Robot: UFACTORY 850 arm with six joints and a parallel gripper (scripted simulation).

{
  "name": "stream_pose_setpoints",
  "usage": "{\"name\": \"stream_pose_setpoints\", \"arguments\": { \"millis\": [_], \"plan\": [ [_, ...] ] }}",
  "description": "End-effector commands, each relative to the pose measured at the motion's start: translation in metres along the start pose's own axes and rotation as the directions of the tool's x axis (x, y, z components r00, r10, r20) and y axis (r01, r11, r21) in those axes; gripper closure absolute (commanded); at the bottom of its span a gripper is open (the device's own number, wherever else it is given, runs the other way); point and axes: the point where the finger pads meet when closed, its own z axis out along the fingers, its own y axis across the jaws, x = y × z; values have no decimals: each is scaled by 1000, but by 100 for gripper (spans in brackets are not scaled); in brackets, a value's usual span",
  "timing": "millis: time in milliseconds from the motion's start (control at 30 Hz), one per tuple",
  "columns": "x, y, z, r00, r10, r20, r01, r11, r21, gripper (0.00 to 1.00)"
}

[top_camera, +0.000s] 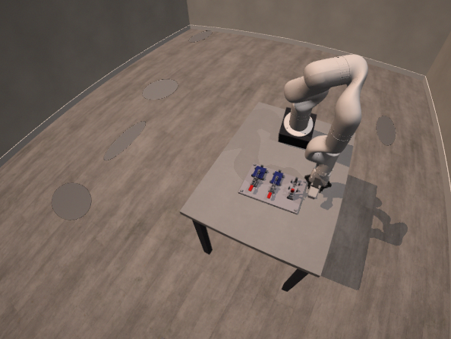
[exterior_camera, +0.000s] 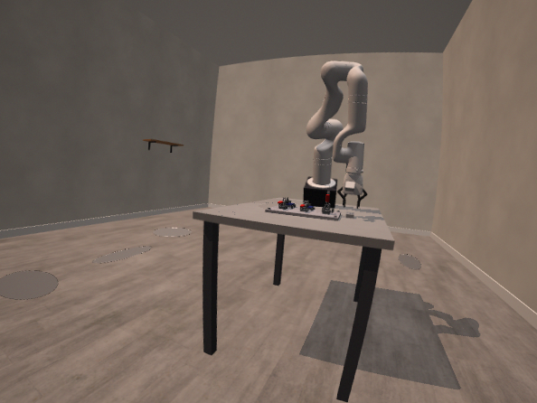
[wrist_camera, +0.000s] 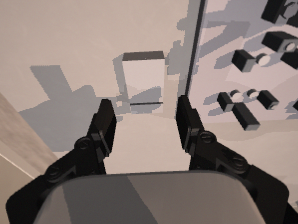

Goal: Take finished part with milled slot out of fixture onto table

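1. Gripper [top_camera: 318, 186] [exterior_camera: 352, 206] [wrist_camera: 145, 108]: fingers spread, nothing between them, hovering over the table [top_camera: 247, 224] [exterior_camera: 253, 222] [wrist_camera: 50, 30].
2. Finished part [exterior_camera: 350, 215] [wrist_camera: 143, 80]: on the table just beside the fixture plate [top_camera: 285, 204] [exterior_camera: 316, 215] [wrist_camera: 210, 107], apart from the fingers. Looks flat. Thin dark line near one end, probably the slot; too small to confirm.
3. Handling guess: machined block, stiff, some heft for its size, not fragile. Smooth faces, so it could slip or twist in a weak pinch.
4. If it needs re-gripping: take the two long parallel sides, mid-length, square on. Stay off the slot end; a pinch there would likely tip it.
5. Blue blanks [top_camera: 260, 172] [exterior_camera: 311, 208]: both in their nests, red handles [top_camera: 269, 195] low, so clamps look locked. Pad seating can't be judged from here.
6. Third nest: vacant, its red handle [exterior_camera: 327, 198] upright.
7. My read: release done. Lift straight up, don't brush the part.
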Motion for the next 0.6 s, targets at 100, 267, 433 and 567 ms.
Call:
{"name": "stream_pose_setpoints", "arguments": {
  "millis": [100, 267, 433, 567],
  "plan": [
    [1, 0, -31, 1000, -1, 0, 1, 1000, -4, 31],
    [1, 0, -42, 1000, -1, 0, 1, 1000, -4, 31],
    [1, 0, -51, 1000, -1, 0, 1, 1000, -4, 31],
    [1, 0, -55, 1000, -1, 0, 1, 1000, -4, 31]
  ]
}}
